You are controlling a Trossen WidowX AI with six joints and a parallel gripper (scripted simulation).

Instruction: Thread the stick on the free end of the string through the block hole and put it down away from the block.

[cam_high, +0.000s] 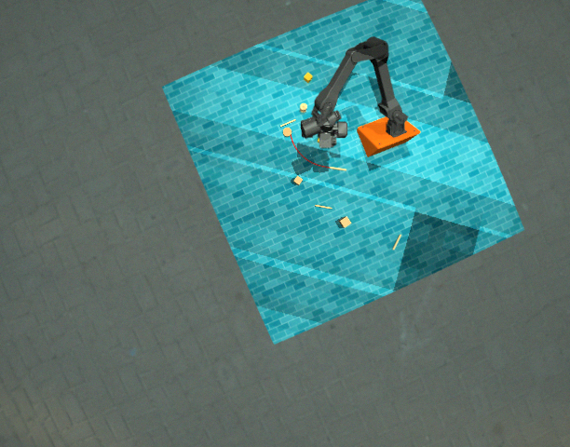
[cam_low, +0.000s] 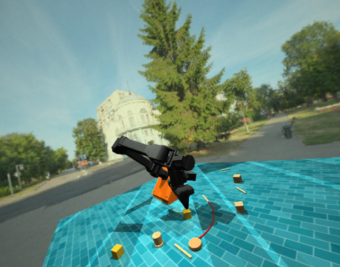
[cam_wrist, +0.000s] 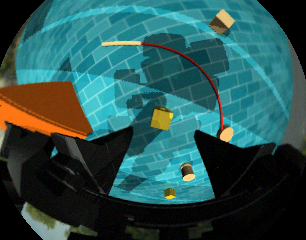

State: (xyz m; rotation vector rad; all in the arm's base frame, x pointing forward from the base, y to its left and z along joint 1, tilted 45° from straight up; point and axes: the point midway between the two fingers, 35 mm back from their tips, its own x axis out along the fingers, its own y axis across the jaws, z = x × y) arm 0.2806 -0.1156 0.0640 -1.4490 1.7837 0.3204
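The string's stick [cam_high: 337,169] [cam_low: 205,198] [cam_wrist: 122,44] lies flat on the table. The red string [cam_low: 213,215] [cam_wrist: 208,77] curves from it to the round wooden button [cam_high: 287,131] [cam_low: 194,244] [cam_wrist: 226,134]. Two wooden blocks are in view: a nearer one [cam_high: 297,180] [cam_low: 239,207] [cam_wrist: 222,22] and a farther one [cam_high: 345,222] [cam_low: 236,178]. No hole can be made out in either. My gripper [cam_low: 187,207] [cam_wrist: 164,132] is open and empty, pointing down above a yellow cube, off to the side of the stick.
The yellow cube [cam_low: 186,213] [cam_wrist: 161,119] is beneath the gripper. Another yellow cube [cam_high: 307,76] [cam_low: 117,251], a wooden cylinder [cam_high: 303,107] [cam_low: 157,238] and a loose stick [cam_high: 288,123] [cam_low: 183,251] are near the button. Two more loose sticks [cam_high: 323,207] [cam_high: 397,241] lie by the farther block.
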